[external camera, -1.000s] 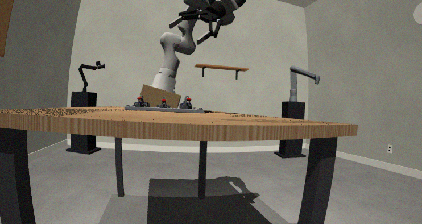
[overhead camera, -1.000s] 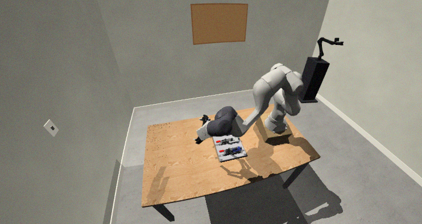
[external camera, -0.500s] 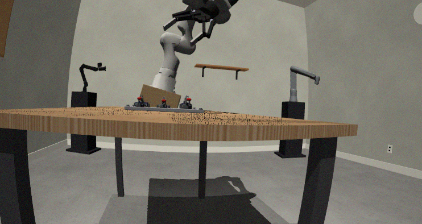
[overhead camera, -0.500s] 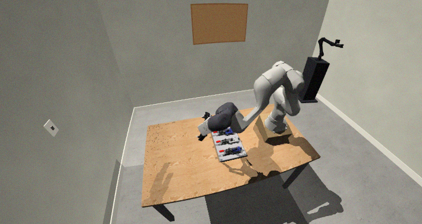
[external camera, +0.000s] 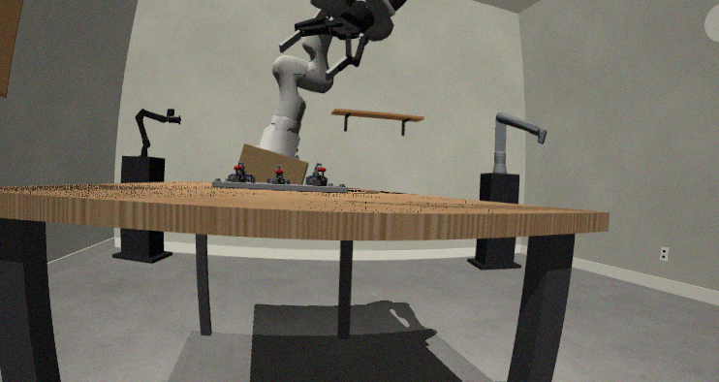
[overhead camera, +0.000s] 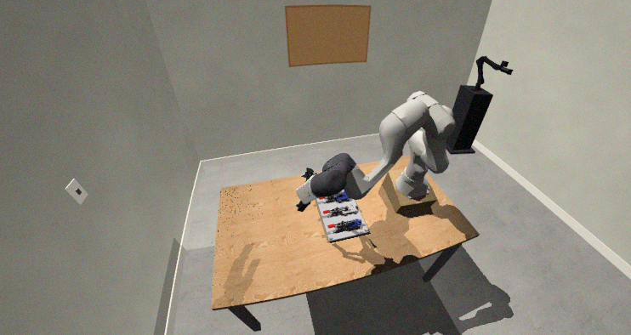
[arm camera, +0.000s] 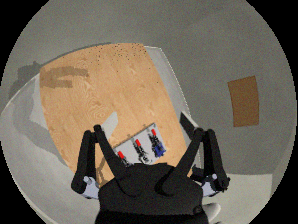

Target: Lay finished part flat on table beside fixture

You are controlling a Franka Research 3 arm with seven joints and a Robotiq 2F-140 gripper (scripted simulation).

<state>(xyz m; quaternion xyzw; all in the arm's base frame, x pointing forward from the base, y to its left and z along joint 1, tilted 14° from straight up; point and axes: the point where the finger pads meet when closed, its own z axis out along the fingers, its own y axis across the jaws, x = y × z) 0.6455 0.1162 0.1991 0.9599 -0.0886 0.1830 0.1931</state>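
Hanging high above the table (external camera: 301,213), gripper (external camera: 322,47) fully spread, nothing held. Finished part (overhead camera: 338,210) sits in middle station of fixture (overhead camera: 360,232), blue blanks either side. Advise: centre over middle station, descend straight, avoid neighbouring clamps.

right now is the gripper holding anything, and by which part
Nothing is held. The black two-finger gripper hangs wide open high above the grey fixture plate on the wooden table, touching no part.
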